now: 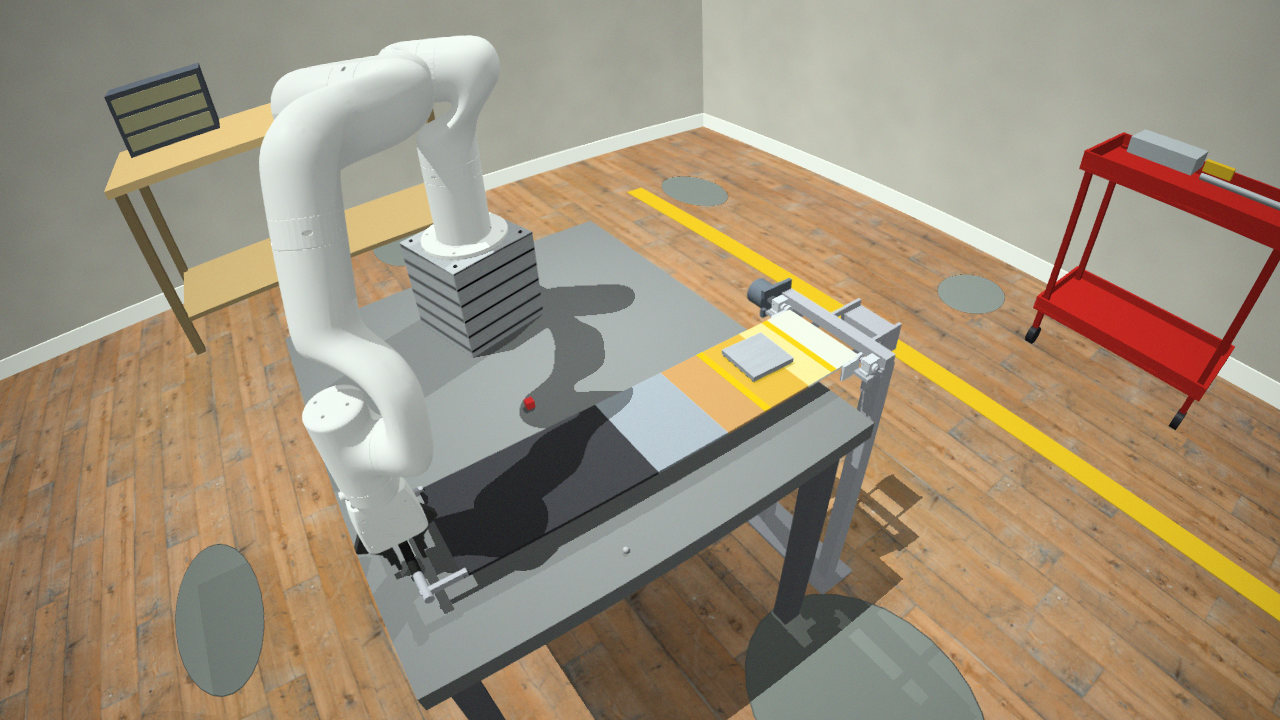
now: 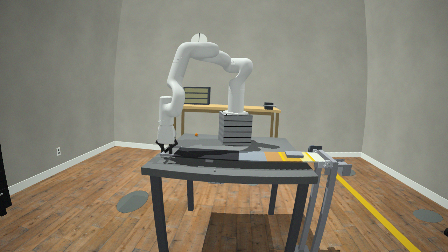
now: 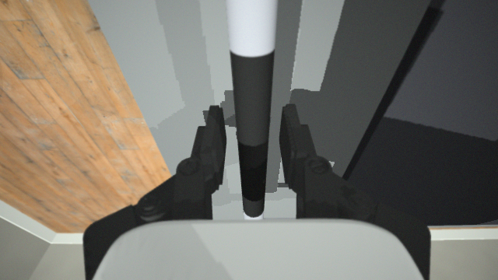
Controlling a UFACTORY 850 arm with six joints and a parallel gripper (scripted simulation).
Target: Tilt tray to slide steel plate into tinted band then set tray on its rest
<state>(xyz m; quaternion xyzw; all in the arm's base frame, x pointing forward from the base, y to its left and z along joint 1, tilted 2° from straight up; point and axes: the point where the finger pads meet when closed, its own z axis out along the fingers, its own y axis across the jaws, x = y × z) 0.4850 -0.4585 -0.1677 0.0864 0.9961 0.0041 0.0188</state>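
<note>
The long tray (image 1: 662, 420) (image 2: 250, 156) lies level along the table's front half, hinged at the right end. The grey steel plate (image 1: 757, 358) (image 2: 293, 153) lies flat on the pale yellow tinted band (image 1: 792, 381) (image 2: 294, 159), between the two solid yellow lines. My gripper (image 1: 404, 557) (image 2: 167, 147) (image 3: 252, 122) is at the tray's left end, pointing down. Its fingers stand open on either side of the tray's handle bar (image 1: 443, 583) (image 2: 166, 154) (image 3: 252, 128), with a gap on each side.
The grey table (image 1: 626, 546) also carries the arm's ribbed base block (image 1: 474, 286) and a small red marker (image 1: 529, 403). A grey pivot stand (image 1: 872, 358) (image 2: 326, 164) holds the tray's right end. A red cart (image 1: 1154, 268) and a wooden shelf (image 1: 161, 161) stand apart.
</note>
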